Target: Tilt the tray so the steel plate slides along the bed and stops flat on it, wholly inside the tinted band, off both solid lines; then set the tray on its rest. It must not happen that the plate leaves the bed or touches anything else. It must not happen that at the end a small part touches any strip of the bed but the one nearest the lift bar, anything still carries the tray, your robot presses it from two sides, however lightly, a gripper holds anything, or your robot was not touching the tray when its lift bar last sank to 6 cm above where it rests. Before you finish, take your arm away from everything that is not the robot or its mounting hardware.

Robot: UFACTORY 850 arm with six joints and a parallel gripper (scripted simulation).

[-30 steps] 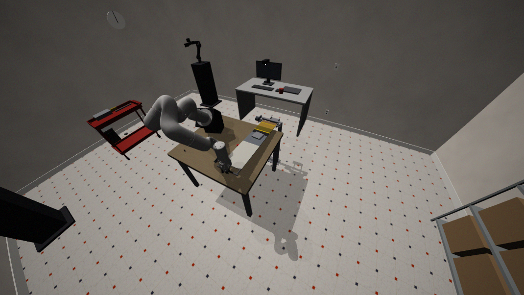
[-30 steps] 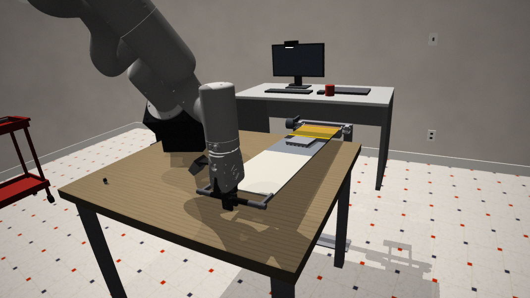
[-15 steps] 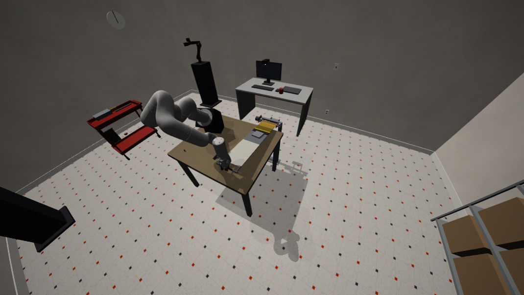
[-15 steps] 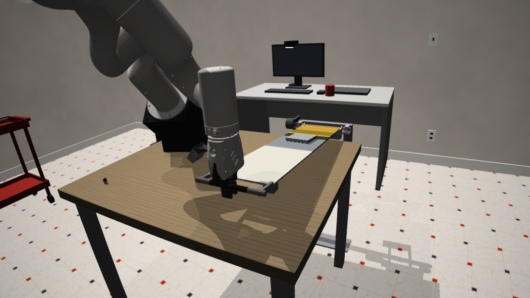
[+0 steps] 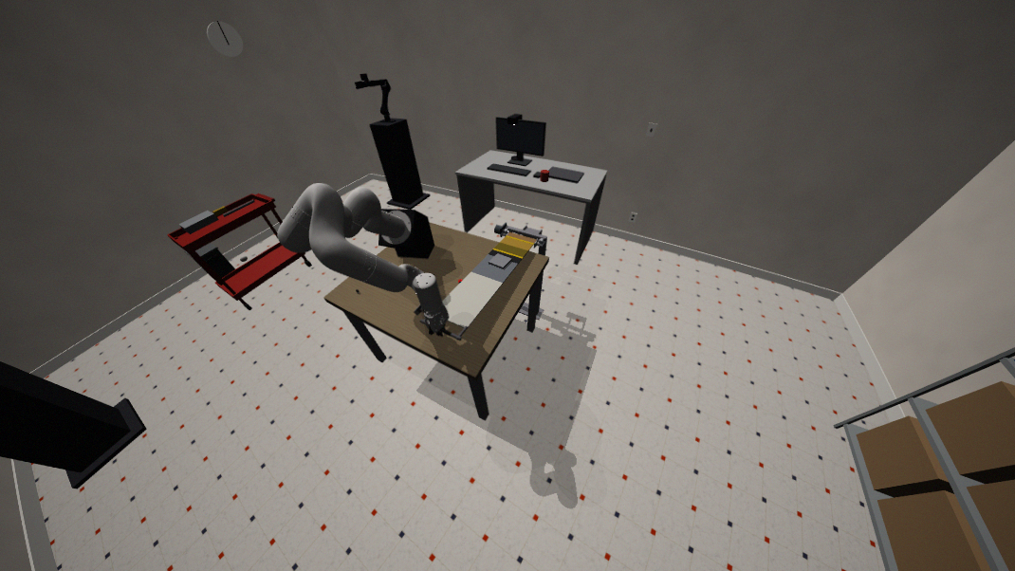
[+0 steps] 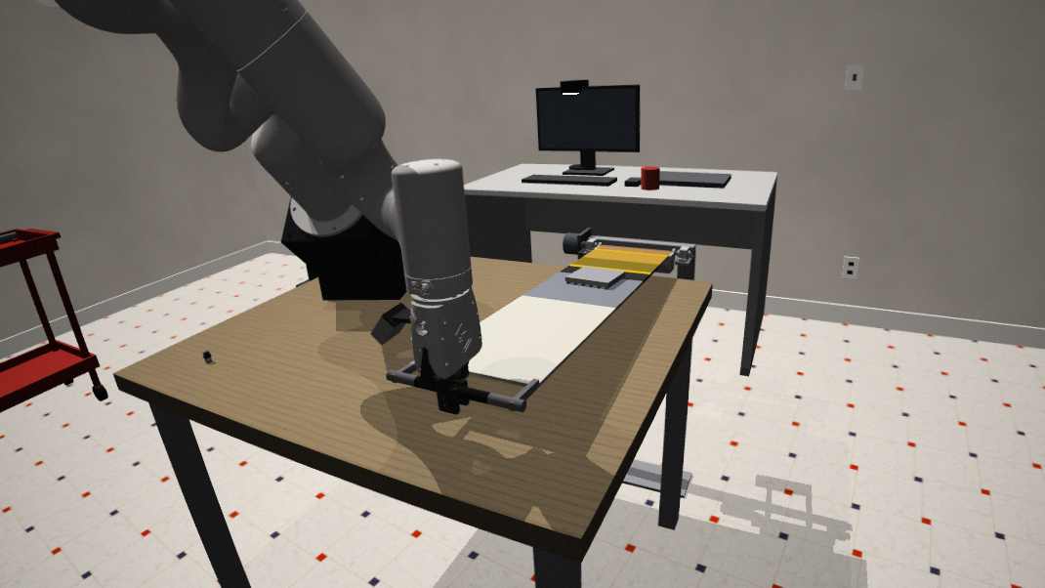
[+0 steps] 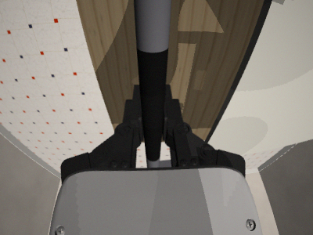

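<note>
A long pale tray [image 6: 544, 332] lies along the right side of the wooden table [image 6: 409, 380], also seen in the top view [image 5: 479, 290]. Its far end has a grey stretch and a yellow tinted band [image 6: 621, 259] between solid lines. The grey steel plate [image 6: 595, 275] lies on the grey stretch, just short of the yellow band, also in the top view [image 5: 499, 261]. My gripper [image 6: 449, 391] points down at the tray's near end and is shut on the tray's dark handle bar [image 6: 460, 390]. The wrist view shows the bar [image 7: 152, 102] between my fingers.
A black pedestal [image 6: 351, 263] stands at the back of the table. A hinge fixture [image 6: 628, 244] holds the tray's far end. A small dark object [image 6: 208, 357] lies near the table's left edge. A grey desk [image 6: 621, 193] with a monitor stands behind, a red cart [image 6: 36, 314] at left.
</note>
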